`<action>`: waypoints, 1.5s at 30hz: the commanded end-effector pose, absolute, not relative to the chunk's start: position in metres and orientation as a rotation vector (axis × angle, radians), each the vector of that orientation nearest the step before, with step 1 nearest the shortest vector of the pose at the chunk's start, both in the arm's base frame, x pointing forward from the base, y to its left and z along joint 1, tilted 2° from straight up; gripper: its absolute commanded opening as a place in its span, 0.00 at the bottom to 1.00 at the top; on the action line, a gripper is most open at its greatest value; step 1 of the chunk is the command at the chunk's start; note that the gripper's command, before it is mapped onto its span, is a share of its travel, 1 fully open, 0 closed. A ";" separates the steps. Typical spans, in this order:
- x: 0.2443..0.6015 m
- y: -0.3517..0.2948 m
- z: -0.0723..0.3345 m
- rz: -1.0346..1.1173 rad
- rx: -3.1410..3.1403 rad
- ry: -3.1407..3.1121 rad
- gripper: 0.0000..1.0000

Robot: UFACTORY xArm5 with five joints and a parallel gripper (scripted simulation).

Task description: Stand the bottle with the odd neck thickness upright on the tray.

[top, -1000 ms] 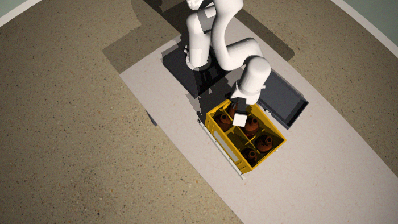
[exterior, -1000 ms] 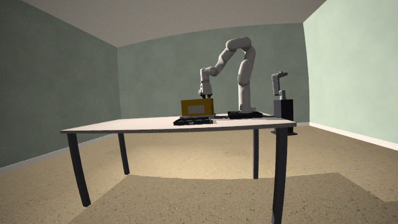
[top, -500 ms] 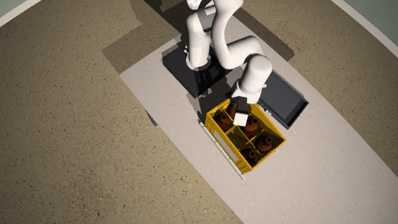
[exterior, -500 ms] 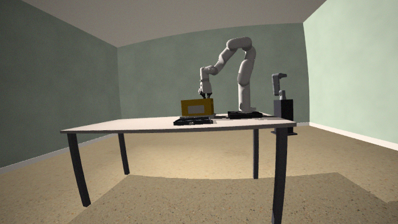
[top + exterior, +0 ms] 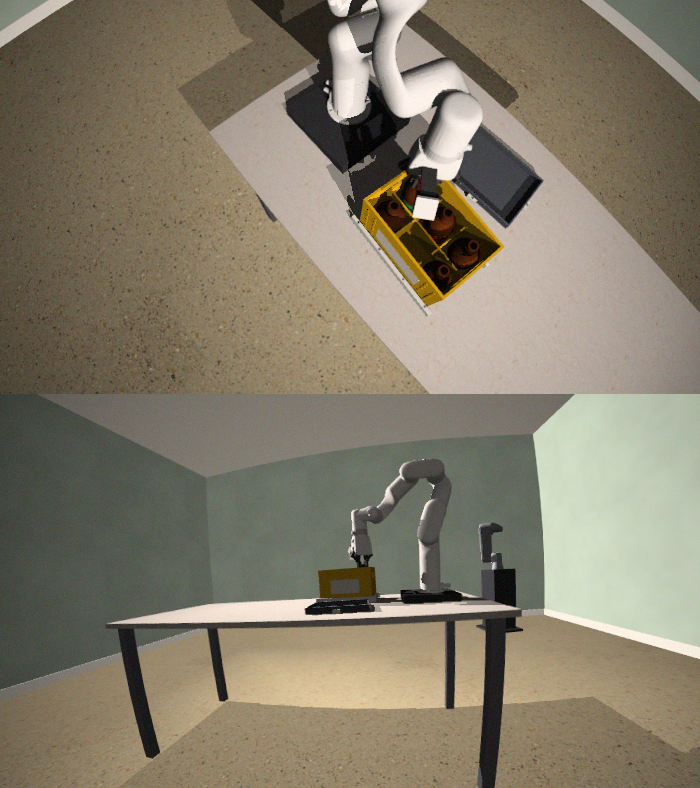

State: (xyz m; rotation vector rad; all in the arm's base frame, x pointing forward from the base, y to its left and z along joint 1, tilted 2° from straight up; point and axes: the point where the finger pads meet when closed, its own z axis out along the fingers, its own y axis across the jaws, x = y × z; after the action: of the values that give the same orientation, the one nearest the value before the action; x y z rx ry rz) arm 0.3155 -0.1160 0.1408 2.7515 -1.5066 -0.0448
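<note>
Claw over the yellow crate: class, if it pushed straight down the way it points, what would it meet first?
The claw is already shut on a brown bottle in the crate; that bottle comes first, probably the crate floor beneath.
</note>
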 end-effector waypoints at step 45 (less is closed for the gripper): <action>0.318 -0.117 0.155 -0.039 2.752 -1.507 0.00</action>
State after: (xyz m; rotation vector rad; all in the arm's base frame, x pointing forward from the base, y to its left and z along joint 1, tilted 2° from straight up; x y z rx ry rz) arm 0.3172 -0.1163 0.1533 2.7514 -1.5066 -0.0453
